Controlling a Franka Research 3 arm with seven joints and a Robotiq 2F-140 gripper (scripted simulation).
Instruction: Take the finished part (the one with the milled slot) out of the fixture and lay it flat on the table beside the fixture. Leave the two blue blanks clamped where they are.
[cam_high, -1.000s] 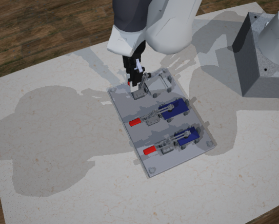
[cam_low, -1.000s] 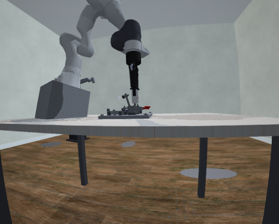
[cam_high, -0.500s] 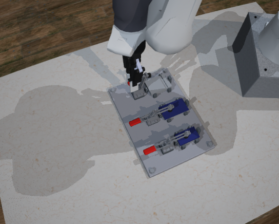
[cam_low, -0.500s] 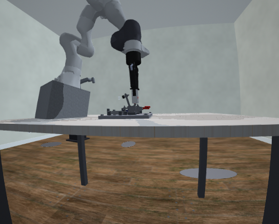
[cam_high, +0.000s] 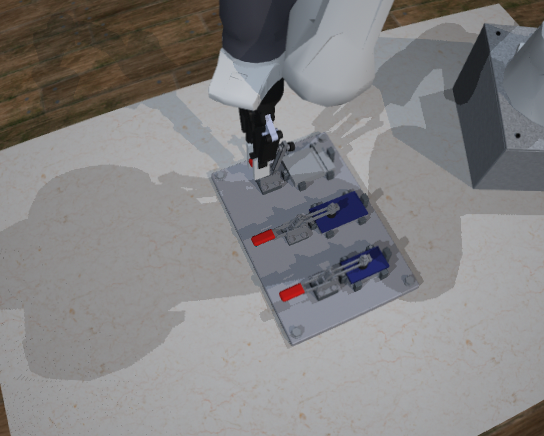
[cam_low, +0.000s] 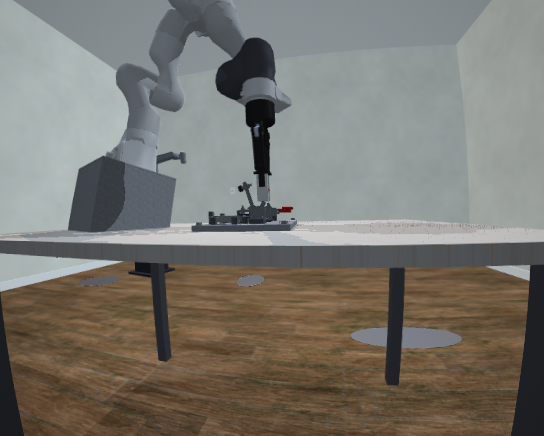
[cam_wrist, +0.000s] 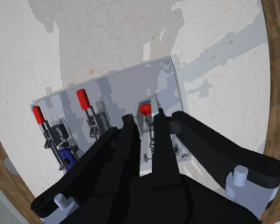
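The flat grey metal fixture plate (cam_high: 345, 305) on the pale marble table (cam_high: 125, 280) holds two dark blue rectangular blanks (cam_high: 341, 210) (cam_high: 368, 265) under closed toggle clamps with red handles (cam_high: 263, 238) (cam_high: 292, 293). At its third station the clamp bar stands raised, and the pale grey finished part (cam_high: 312, 159) lies in its nest, just beside the clamp. The white arm reaches steeply down from above, its black two-finger gripper (cam_high: 256, 165) pinched shut on the red handle of the third clamp (cam_wrist: 145, 108).
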